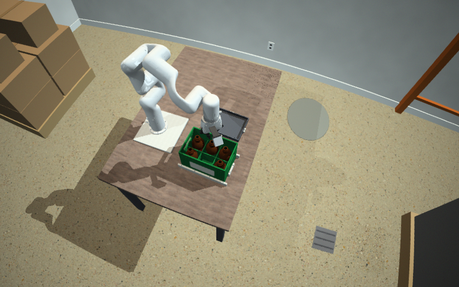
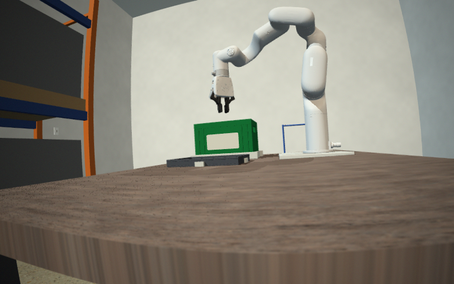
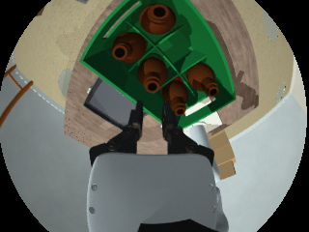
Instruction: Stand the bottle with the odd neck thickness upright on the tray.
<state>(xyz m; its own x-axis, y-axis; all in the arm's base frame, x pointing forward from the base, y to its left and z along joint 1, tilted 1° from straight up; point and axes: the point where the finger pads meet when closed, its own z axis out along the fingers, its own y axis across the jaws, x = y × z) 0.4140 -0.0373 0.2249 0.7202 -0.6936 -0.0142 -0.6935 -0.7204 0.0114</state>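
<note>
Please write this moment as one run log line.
gripper: open, above crate | bottles: five, in crate | tray: no bottle

White, rounded arm (image 1: 161, 64) (image 2: 291, 15) — black-fingered pincer (image 1: 211, 131) (image 2: 223, 112) (image 3: 153, 108), screw-dotted housing (image 2: 223, 87) (image 3: 154, 190).

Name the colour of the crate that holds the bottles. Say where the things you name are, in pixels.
The crate (image 1: 202, 168) (image 2: 226, 125) (image 3: 145, 96) is green, seen best in the exterior view.
</note>
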